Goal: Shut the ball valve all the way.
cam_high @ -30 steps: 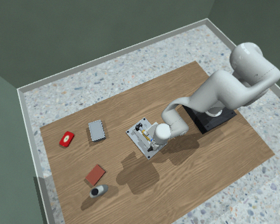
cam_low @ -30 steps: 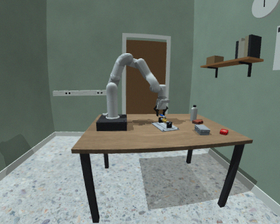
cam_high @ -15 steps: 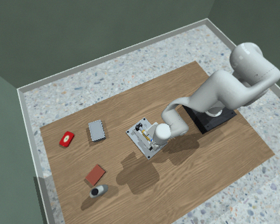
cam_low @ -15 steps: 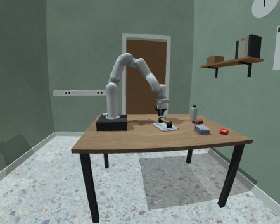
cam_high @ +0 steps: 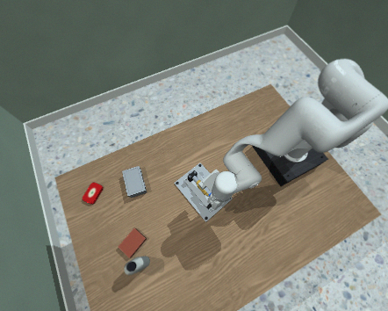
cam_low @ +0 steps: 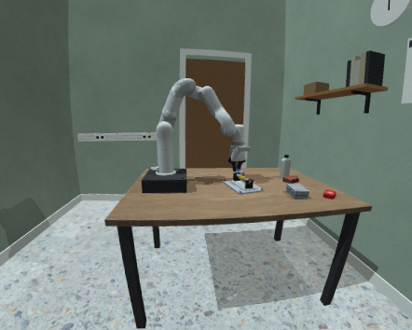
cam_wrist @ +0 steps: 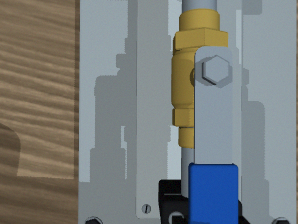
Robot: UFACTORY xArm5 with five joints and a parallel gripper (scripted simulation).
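A brass ball valve [cam_wrist: 192,80] sits on a grey pipe, mounted on a grey plate [cam_high: 200,191] near the middle of the table. Its flat grey lever [cam_wrist: 214,120] is bolted on top and runs along the pipe, ending in a blue grip [cam_wrist: 214,192] at the bottom of the wrist view. My gripper [cam_low: 238,171] points straight down onto the valve and is shut on the lever's handle. The fingertips are outside the wrist view, and in the overhead view the wrist [cam_high: 224,184] hides them. The valve also shows in the side view [cam_low: 241,178].
To the left of the plate lie a grey box [cam_high: 133,181], a red case [cam_high: 92,192], a brown-red block [cam_high: 132,242] and a grey bottle on its side [cam_high: 136,264]. The arm's black base [cam_high: 291,163] stands to the right.
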